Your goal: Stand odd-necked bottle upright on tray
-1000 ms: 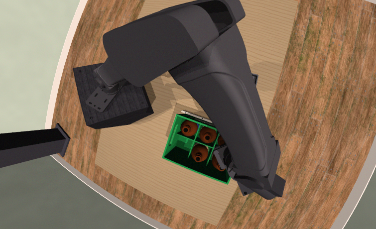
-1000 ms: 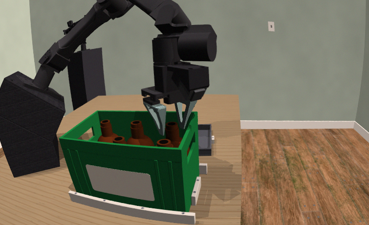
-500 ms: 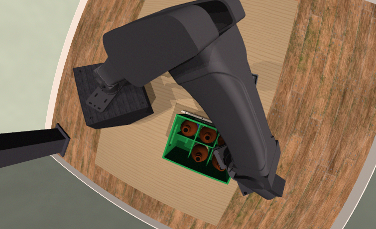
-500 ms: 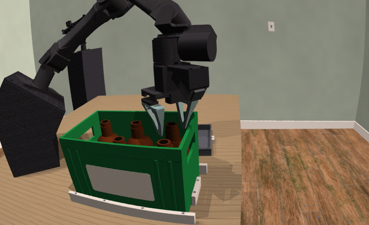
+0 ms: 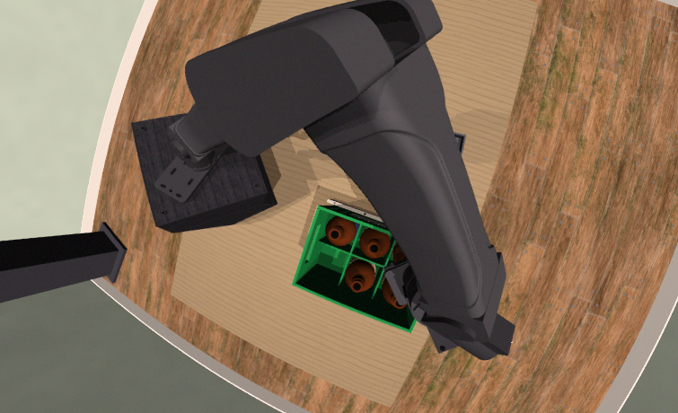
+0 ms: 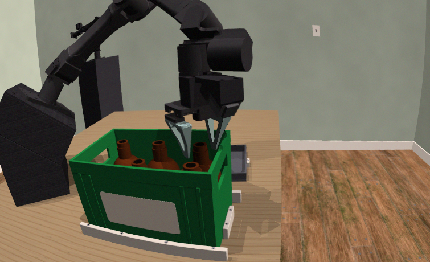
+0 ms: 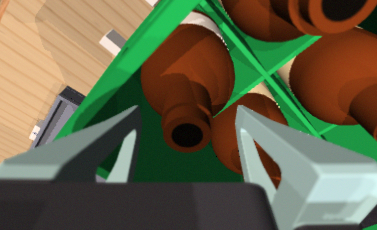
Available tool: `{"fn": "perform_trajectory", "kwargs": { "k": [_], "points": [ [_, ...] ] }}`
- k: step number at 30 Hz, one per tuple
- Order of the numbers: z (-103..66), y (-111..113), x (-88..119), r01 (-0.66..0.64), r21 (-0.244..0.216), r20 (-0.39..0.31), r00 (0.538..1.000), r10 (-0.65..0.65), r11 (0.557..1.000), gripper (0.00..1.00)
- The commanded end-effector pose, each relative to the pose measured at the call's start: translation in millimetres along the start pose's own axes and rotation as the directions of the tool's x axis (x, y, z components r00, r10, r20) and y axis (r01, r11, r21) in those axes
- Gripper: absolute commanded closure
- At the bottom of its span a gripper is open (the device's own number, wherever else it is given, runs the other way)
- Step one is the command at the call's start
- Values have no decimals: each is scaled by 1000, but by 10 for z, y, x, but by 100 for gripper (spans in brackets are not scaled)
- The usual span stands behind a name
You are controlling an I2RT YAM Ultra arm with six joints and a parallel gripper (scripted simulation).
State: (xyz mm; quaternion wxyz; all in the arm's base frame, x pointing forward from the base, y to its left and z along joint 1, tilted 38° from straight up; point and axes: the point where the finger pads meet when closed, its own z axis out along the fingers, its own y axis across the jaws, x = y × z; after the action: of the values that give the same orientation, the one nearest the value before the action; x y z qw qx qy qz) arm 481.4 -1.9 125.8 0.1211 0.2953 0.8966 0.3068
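Observation:
The green crate [image 5: 351, 307] [image 6: 144, 182] [image 7: 134, 57] holds five brown bottles standing in compartments. My gripper [image 6: 201, 152] [image 7: 188, 114] is open and points down, its fingers on either side of the neck of the back right bottle [image 6: 200, 155] [image 7: 186, 75], with gaps showing in the wrist view. The back left bottle [image 5: 340, 231] [image 6: 123, 150], back middle bottle [image 5: 374, 241] [image 6: 159, 152], front left bottle [image 5: 359, 276] [image 6: 139, 163] and front right bottle [image 5: 393, 297] [image 6: 191, 167] stand around it. The dark tray [image 6: 239, 178] lies beyond the crate's right side. A neck difference is too small to tell.
Pale strips [image 6: 154, 240] [image 6: 228, 222] lie along the crate's front and right side. One crate compartment, front left, has no bottle. The arm [image 5: 413, 169] hides the crate's right part and most of the tray in the top view. The robot's base block [image 5: 207, 189] stands left of the crate.

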Motion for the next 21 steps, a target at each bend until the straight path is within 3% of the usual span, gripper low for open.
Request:
{"fn": "perform_trajectory", "kwargs": {
  "k": [1,8,12,21],
  "points": [
    [-32,-57,-47,-15,6,15,1000,14,1000,39],
    [-67,-47,-50,-14,5,17,1000,14,1000,39],
    [-214,61,-80,12,-11,40,999,-12,1000,39],
    [-417,70,-65,12,-17,37,999,-12,1000,39]
  ]
}}
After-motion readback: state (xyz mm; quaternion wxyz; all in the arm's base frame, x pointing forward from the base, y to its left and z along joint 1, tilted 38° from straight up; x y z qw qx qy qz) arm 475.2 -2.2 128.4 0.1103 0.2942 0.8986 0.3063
